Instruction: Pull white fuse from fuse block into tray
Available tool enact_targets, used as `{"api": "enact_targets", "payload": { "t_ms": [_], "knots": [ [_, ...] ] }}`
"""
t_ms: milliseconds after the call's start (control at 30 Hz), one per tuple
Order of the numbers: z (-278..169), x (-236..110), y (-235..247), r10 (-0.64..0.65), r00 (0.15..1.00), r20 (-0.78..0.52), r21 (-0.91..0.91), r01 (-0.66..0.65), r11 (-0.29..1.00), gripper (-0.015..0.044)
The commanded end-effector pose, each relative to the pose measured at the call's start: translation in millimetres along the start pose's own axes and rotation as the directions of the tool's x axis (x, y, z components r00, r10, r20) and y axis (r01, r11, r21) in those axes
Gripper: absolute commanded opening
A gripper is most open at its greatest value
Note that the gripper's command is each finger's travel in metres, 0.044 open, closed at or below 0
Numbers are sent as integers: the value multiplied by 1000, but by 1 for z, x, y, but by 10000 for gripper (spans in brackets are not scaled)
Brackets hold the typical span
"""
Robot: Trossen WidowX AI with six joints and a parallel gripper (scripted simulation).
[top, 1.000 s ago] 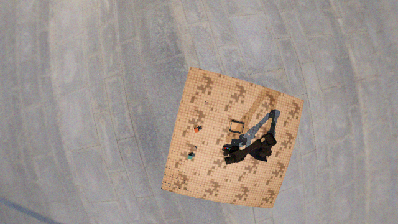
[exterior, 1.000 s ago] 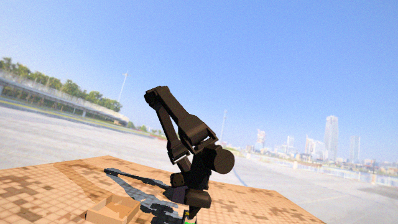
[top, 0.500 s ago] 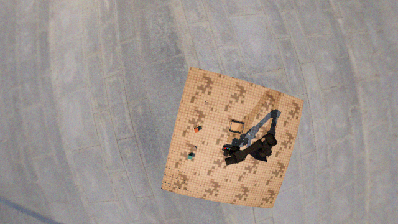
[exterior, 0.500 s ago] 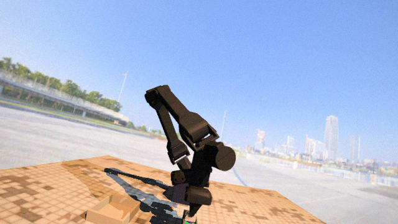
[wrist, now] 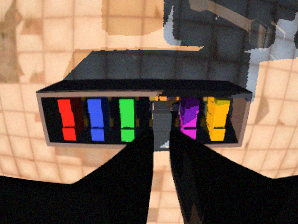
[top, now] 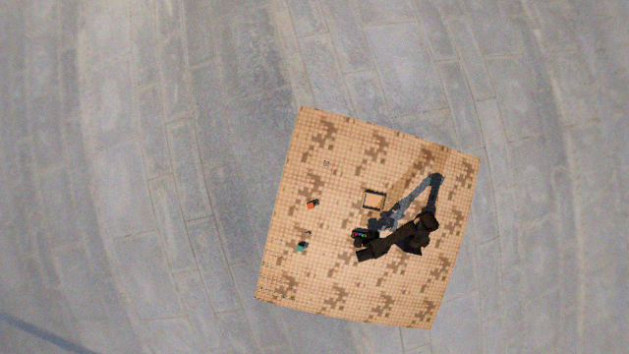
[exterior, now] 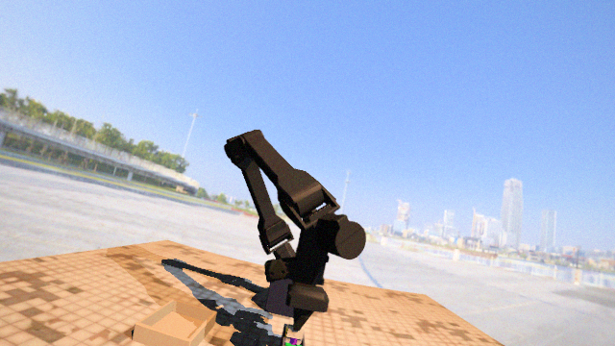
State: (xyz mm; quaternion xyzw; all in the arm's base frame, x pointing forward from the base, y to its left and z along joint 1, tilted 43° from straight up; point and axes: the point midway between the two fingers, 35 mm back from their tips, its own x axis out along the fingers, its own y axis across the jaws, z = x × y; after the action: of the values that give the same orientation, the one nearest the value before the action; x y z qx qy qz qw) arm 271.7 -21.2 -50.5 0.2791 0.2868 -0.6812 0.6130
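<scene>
The black fuse block (wrist: 47, 121) (top: 364, 233) holds a row of red (wrist: 65, 120), blue (wrist: 96, 120), green (wrist: 127, 120), purple (wrist: 189, 119) and yellow (wrist: 217, 119) fuses. The white fuse (wrist: 161, 117) stands in the row between green and purple, looking grey in shadow. My gripper (wrist: 160, 137) (exterior: 293, 328) reaches straight down over the block, and its two dark fingers are shut on the white fuse. The tan open tray (top: 365, 200) (exterior: 159, 335) lies on the mat a short way from the block. In the side view only a sliver of the block (exterior: 282, 341) shows at the bottom edge.
The tiled tan mat (top: 344, 285) (exterior: 72, 284) carries everything. A small orange cube (top: 311, 205) and a small teal object (top: 302, 246) lie far off on the mat's other side. The arm's base (top: 427, 223) stands beside the block. Grey pavement surrounds the mat.
</scene>
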Motion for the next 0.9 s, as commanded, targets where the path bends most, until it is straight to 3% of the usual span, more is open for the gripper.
{"api": "enact_targets", "payload": {
  "t_ms": [0,867],
  "knots": [
    [0,-2,0,-2,1000,-3,2,2,1000,0],
    [0,-22,0,-1,1000,-3,1,1,1000,0]
  ]
}}
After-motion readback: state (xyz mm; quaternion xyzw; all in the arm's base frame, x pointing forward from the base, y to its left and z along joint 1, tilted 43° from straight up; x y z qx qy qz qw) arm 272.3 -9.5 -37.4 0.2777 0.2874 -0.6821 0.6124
